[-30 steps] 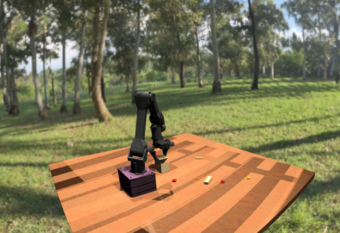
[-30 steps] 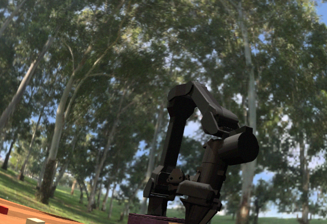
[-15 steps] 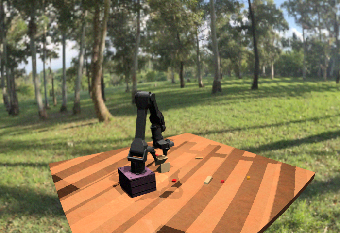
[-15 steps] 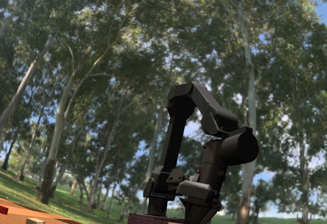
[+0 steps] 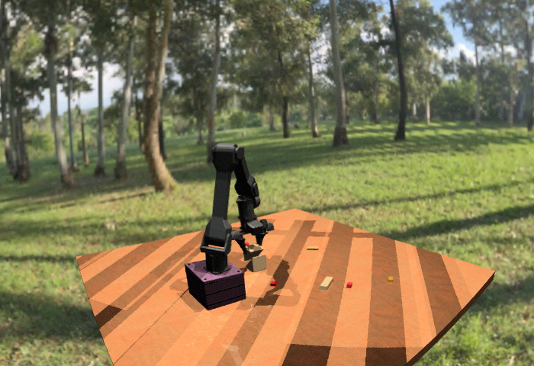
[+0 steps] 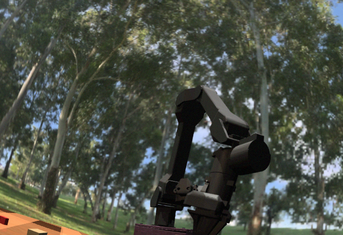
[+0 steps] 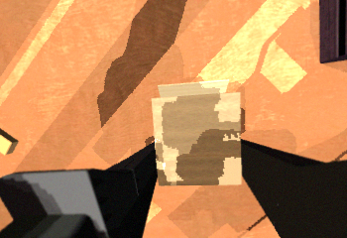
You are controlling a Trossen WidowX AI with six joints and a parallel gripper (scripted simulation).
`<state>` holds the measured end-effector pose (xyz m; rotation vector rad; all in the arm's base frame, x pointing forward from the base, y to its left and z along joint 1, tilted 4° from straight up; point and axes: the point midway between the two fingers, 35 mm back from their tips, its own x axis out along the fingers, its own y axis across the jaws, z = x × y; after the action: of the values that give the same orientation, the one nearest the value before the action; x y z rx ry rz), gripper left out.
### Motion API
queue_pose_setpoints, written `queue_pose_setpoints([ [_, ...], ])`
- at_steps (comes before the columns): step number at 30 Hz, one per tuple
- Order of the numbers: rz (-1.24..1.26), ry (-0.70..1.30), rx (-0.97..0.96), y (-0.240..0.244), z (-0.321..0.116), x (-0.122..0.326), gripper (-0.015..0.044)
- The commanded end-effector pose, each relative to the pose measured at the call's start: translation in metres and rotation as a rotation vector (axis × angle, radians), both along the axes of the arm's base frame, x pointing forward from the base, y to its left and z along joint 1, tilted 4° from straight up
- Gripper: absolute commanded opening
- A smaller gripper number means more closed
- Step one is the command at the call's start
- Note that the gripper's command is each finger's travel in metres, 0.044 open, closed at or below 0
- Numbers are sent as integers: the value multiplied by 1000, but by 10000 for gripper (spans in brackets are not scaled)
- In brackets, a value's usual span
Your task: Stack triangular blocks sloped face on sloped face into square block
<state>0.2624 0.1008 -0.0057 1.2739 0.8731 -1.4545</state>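
Upper triangular block [image 5: 254,248] [image 7: 198,141] is clamped in the jaws [image 5: 254,245]; judged rigid, light, best gripped by its end faces.

Blk arm [image 5: 222,194] [image 6: 181,149], angular segs.

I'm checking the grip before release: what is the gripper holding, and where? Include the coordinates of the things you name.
A tan triangular block [image 5: 254,248] [image 7: 196,141], pinched by two opposite ends.

The pincer [image 7: 193,143] hides its fingertips behind its own bulk in the exterior view. Below it, the pale wooden lower block [image 5: 257,263] [image 7: 193,89] is mostly covered by the held block in the wrist view; whether they touch, I cannot tell.
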Motion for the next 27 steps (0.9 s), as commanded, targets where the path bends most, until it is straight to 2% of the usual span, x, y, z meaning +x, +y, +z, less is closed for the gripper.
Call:
queue_pose_setpoints([
  [1, 7, 6, -8, -3, -4, -2, 0],
  [27, 8, 6, -10, -11, -19, -3, 0],
])
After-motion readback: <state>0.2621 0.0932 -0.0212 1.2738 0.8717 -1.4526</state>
